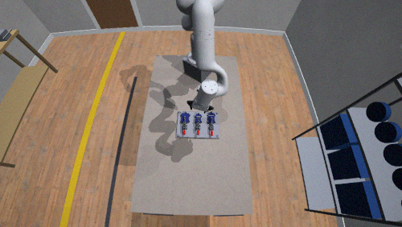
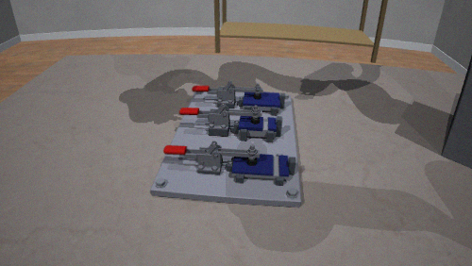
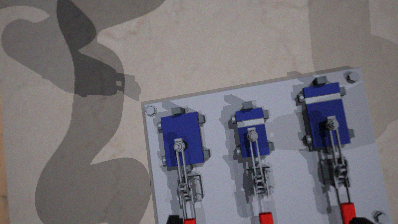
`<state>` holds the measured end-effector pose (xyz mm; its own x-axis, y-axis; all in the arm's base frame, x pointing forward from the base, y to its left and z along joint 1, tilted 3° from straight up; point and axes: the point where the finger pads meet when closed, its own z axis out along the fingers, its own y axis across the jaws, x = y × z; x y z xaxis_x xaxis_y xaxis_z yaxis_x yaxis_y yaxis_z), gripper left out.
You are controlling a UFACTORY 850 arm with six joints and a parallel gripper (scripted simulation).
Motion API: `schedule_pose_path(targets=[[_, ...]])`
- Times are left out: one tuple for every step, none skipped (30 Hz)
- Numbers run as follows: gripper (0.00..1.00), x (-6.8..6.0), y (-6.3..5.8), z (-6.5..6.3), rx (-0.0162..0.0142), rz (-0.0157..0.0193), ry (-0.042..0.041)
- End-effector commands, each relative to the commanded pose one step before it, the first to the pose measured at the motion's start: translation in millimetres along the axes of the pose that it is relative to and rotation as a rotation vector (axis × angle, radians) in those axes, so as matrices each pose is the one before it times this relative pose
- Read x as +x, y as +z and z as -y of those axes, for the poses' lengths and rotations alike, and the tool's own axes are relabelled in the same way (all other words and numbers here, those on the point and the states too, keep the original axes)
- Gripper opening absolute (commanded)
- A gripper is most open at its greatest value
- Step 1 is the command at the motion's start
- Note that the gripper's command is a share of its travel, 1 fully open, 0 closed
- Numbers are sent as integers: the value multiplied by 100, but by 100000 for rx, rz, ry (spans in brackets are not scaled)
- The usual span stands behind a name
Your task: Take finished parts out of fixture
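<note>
Blue parts (image 3: 182,138), seemingly unlabelled

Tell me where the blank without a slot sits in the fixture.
In the wrist view the blank is the leftmost of three blue parts on the grey fixture plate, clamped beside the smaller slotted part. In the exterior view it is the farthest one.

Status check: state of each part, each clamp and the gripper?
Slotted part, wrist-view right: in fixture, clamped.
Slotted part, middle: in fixture, clamped.
Blank, no slot: in fixture, clamped.
Three toggle clamps: levers down, closed.
Gripper: open, holding nothing, above the plate's edge.
Fixture plate: flat on table.
</note>
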<state>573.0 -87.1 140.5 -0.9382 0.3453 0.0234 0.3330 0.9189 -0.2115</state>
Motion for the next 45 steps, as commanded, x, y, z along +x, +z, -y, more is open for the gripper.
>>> schedule_pose_path(targets=[[100,-84,-109,-5,-61,212,42],[100,0,0,0,0,0,0],[100,0,0,0,0,0,0],[100,0,0,0,0,0,0],[100,0,0,0,0,0,0],[100,0,0,0,0,0,0],[100,0,0,0,0,0,0],[100,0,0,0,0,0,0],[100,0,0,0,0,0,0],[100,0,0,0,0,0,0],[100,0,0,0,0,0,0],[100,0,0,0,0,0,0],[100,0,0,0,0,0,0],[100,0,0,0,0,0,0],[100,0,0,0,0,0,0],[100,0,0,0,0,0,0],[100,0,0,0,0,0,0],[100,51,91,-115,-156,88,-160],[100,300,521,-660,-899,504,-918],[100,672,1097,-1375,-1905,1061,-1907],[100,1060,1580,-1935,-2766,1531,-2684],[100,860,1055,-1262,-3214,1779,-3001],[100,234,379,-431,0,0,0],[100,252,401,-453,0,0,0],[100,785,748,-875,-3138,1757,-2823],[100,475,725,-795,0,0,0],[100,188,297,-328,0,0,0],[100,1038,1009,-1135,-2586,1475,-2256],[100,270,411,-445,0,0,0],[100,0,0,0,0,0,0],[100,930,924,-1020,-1722,1003,-1472],[100,446,422,-462,-796,471,-674],[100,0,0,0,0,0,0],[100,0,0,0,0,0,0],[100,78,73,-79,-137,82,-116],[100,0,0,0,0,0,0],[100,0,0,0,0,0,0],[100,0,0,0,0,0,0],[100,0,0,0,0,0,0],[100,0,0,0,0,0,0],[100,0,0,0,0,0,0],[100,0,0,0,0,0,0],[100,0,0,0,0,0,0],[100,0,0,0,0,0,0],[100,0,0,0,0,0,0]])
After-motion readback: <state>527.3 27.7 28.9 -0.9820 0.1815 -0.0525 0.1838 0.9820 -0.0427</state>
